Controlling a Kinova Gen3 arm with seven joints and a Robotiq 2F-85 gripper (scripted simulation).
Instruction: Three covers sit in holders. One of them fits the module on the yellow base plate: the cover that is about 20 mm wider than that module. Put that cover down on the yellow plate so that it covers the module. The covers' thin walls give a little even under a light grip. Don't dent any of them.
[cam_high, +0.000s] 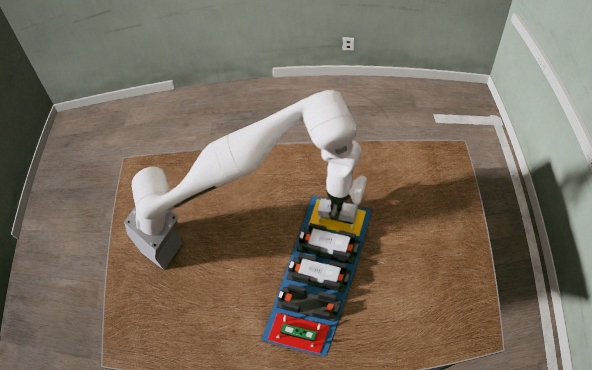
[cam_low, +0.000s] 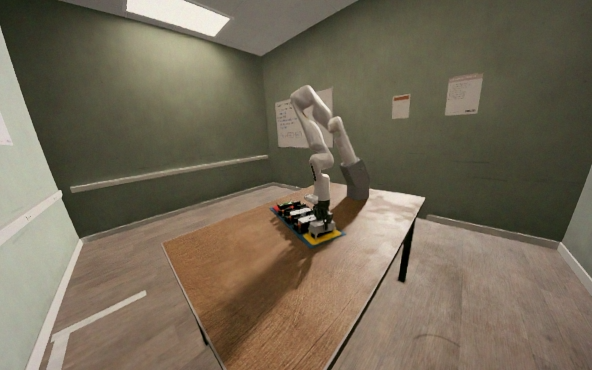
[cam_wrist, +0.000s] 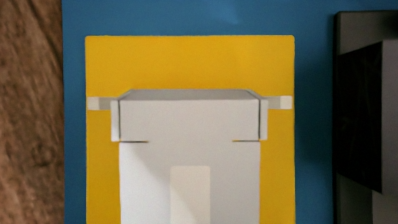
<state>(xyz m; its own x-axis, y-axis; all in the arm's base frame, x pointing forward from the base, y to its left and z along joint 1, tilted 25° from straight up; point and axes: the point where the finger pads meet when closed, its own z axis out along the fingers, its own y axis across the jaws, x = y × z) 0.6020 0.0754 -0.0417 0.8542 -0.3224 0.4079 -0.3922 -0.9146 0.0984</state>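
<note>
My gripper (cam_high: 336, 215) is shut on a pale grey-white cover (cam_high: 349, 212) (cam_low: 321, 229) (cam_wrist: 190, 119). The cover is upright over the yellow plate (cam_high: 319, 223) (cam_low: 320, 240) (cam_wrist: 190, 60), and in the wrist view it looks centred across the plate's width and in line with its edges. I cannot tell how large a gap lies under it. The fingertips are out of the wrist view. The module on the yellow plate is hidden. Two other white covers (cam_high: 329, 240) (cam_high: 320, 270) sit in their holders.
An empty dark holder (cam_high: 309, 303) with orange blocks stands beyond the two filled ones. The red plate (cam_high: 275, 338) at the far end bears a green module (cam_high: 298, 332) and white pegs. In the wrist view a dark holder (cam_wrist: 352, 30) stands close right of the yellow plate.
</note>
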